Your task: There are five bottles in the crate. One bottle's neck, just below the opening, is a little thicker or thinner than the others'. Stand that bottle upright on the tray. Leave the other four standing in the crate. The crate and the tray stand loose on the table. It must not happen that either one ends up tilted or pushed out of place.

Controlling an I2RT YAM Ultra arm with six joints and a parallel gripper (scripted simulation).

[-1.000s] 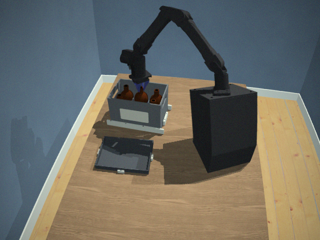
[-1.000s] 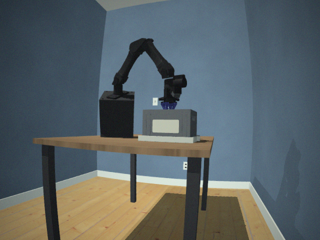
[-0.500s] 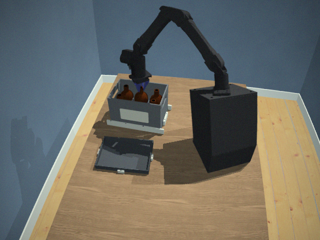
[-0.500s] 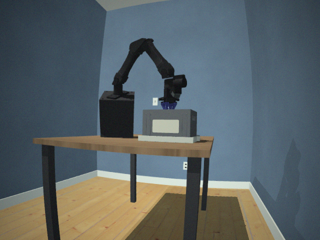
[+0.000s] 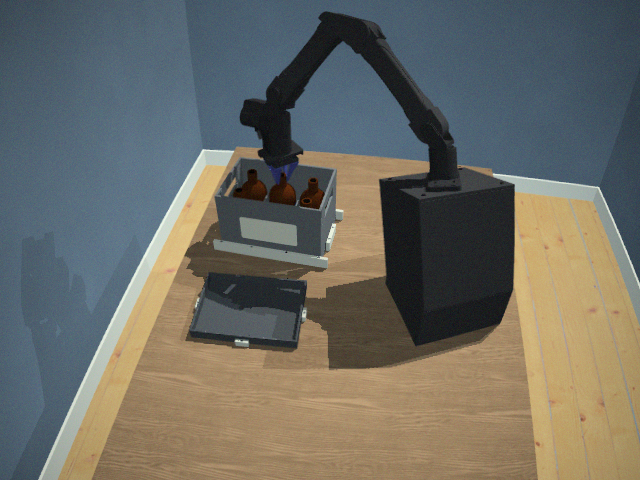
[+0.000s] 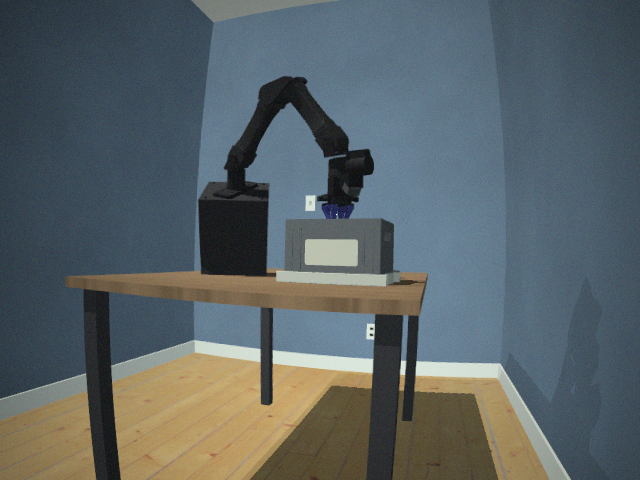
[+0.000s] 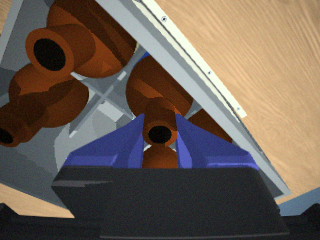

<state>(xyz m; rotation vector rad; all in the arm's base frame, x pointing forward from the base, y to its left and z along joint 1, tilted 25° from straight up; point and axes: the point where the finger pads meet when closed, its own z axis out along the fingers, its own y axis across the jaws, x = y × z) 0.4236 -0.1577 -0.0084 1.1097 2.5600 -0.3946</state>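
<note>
A grey crate (image 5: 273, 229) (image 6: 338, 235) (image 7: 165, 45) stands at the back left of the table and holds several brown bottles. My gripper (image 5: 282, 173) (image 6: 337, 211) (image 7: 159, 120), with blue fingers, reaches down over the crate and is shut on the neck of the middle bottle (image 5: 282, 192) (image 7: 159, 131) in the back row. That bottle stands in its cell. Other bottles stand to its left (image 5: 252, 187) (image 7: 52, 50) and right (image 5: 311, 192). The dark tray (image 5: 248, 312) lies flat on the table in front of the crate. It holds nothing.
The arm's black base box (image 5: 447, 253) (image 6: 232, 227) stands on the table to the right of the crate. The crate rests on a pale base plate (image 5: 268, 253) (image 6: 336, 277). The table's edge (image 6: 248, 297) is near the crate's front in the exterior view.
</note>
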